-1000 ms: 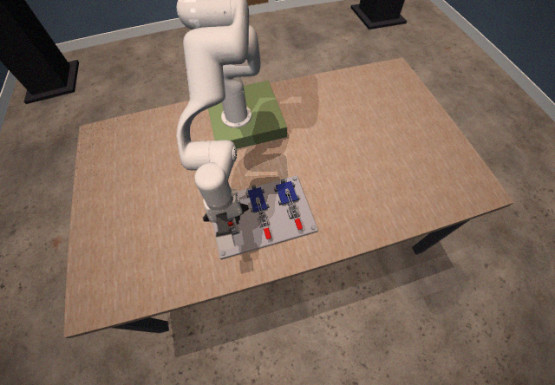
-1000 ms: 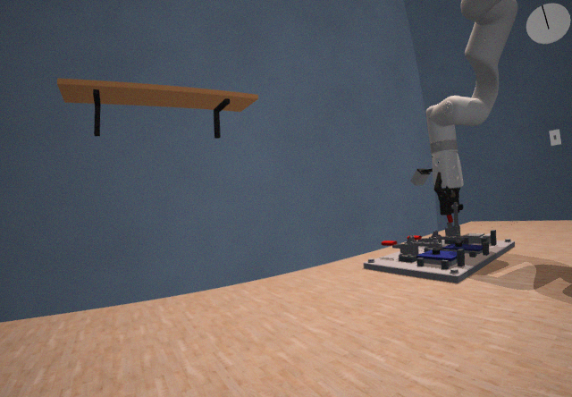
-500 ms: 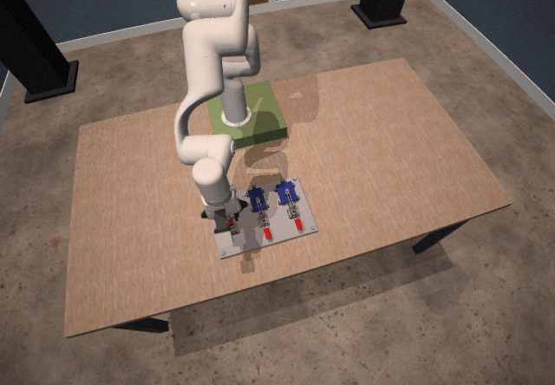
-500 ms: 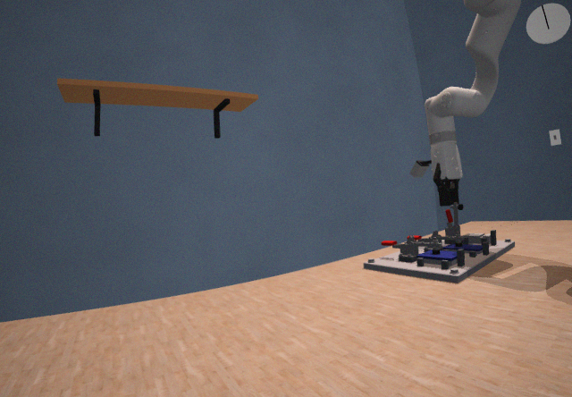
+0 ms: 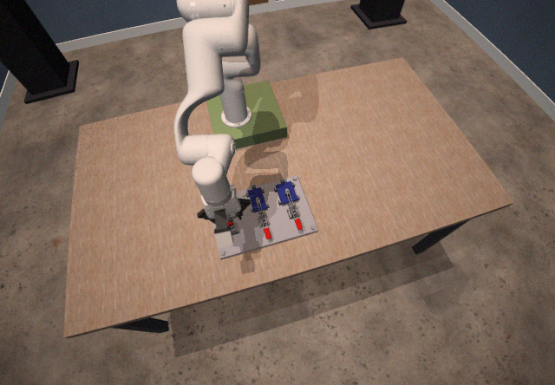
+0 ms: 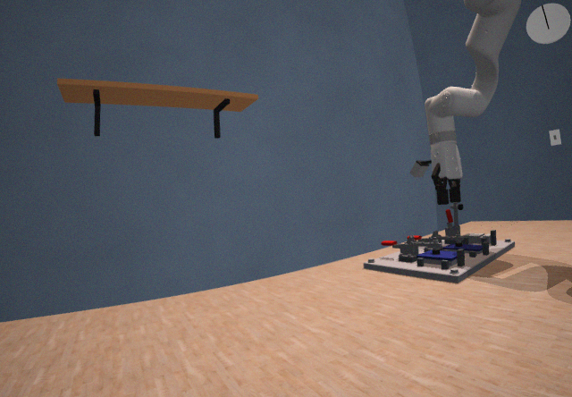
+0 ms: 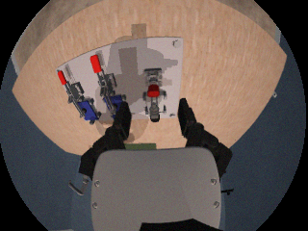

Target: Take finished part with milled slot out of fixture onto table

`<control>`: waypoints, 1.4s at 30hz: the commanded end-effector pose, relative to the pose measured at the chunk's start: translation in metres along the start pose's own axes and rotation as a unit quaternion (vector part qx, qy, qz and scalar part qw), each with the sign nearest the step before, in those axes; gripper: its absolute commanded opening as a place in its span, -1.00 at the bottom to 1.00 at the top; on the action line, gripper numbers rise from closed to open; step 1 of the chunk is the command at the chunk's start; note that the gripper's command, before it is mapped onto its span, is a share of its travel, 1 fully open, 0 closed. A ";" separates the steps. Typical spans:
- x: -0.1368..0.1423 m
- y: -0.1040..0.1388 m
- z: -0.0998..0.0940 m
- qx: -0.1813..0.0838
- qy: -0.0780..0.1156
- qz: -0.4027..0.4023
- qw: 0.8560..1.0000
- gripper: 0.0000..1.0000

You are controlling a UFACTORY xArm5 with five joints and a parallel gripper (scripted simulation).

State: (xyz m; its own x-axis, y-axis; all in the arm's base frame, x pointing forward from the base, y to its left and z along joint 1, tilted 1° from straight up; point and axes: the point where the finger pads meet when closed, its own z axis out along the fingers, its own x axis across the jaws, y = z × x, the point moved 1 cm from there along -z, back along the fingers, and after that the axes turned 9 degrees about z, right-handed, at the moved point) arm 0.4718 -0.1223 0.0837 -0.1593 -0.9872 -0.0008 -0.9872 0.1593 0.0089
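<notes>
The wrist view shows the jaws (image 5: 231,214) (image 6: 448,193) open around nothing, their fingers spread well apart above the upright clamp (image 6: 455,217) (image 7: 153,93) with a red grip. That gap is plain only there; the exterior view shows the fingers nearly overlapping, yet reveals that they hang above the raised clamp. In the top view the arm covers much of that end of the fixture plate (image 5: 286,231) (image 6: 411,273) (image 7: 140,44), which lies near the counter's (image 5: 358,147) (image 6: 277,337) (image 7: 217,58) long edge opposite the green base block. The finished part (image 6: 474,236), partly hidden, sits in the fixture beneath the raised clamp in the exterior view; its slot cannot be made out. Two blue blanks (image 5: 257,201) (image 6: 439,255) (image 7: 88,111) sit beside it, their red-handled clamps lying low over them.
</notes>
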 end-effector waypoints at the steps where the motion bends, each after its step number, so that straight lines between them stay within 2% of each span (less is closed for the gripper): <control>1: 0.000 -0.001 -0.001 0.002 0.000 0.000 1.000 1.00; 17: 0.000 -0.001 0.011 0.002 0.000 0.000 1.000 1.00; 30: 0.000 0.000 0.012 0.002 0.000 0.000 1.000 1.00; 42: 0.004 0.022 0.012 0.002 0.000 0.000 1.000 1.00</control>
State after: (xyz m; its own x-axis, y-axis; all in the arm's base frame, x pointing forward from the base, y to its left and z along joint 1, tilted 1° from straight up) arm 0.4561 -0.1222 0.0704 -0.1593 -0.9872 -0.0009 -0.9872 0.1593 0.0093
